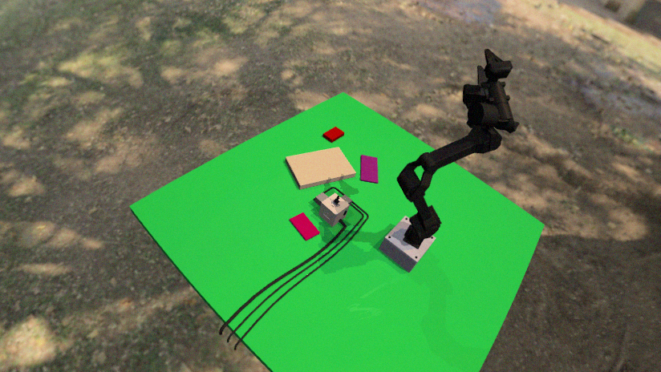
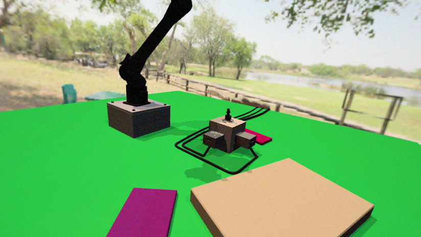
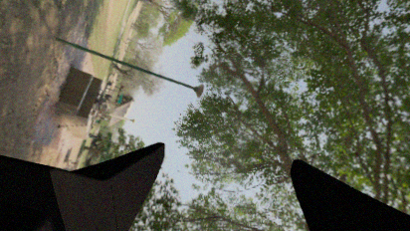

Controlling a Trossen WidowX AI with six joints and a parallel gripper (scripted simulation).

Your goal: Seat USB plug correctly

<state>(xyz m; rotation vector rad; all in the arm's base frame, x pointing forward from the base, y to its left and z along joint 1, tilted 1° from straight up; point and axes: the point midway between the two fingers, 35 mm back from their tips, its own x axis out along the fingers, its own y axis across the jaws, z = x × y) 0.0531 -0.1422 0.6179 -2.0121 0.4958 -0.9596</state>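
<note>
The power cube (image 1: 330, 214) (image 2: 220, 129) is a pale block standing on the green table top. The small black USB plug (image 1: 336, 200) (image 2: 228, 115) stands up from its top face, roughly upright. Its depth and which way round it sits are too small to tell, and its metal end is hidden. My gripper (image 1: 484, 59) (image 3: 228, 157) is open and empty, raised high above the right side of the table and far from the cube. The wrist view shows both fingers wide apart against trees and sky. The gripper is outside the exterior view.
Two grey plug blocks (image 2: 213, 139) (image 2: 246, 140) stick out of the cube's sides. Black cables (image 1: 296, 266) (image 2: 206, 159) loop around it to the table edge. A tan board (image 1: 320, 167) (image 2: 279, 199), purple slab (image 1: 369, 168) (image 2: 144, 212), crimson slab (image 1: 304, 226) (image 2: 260, 137) and red block (image 1: 333, 134) lie nearby.
</note>
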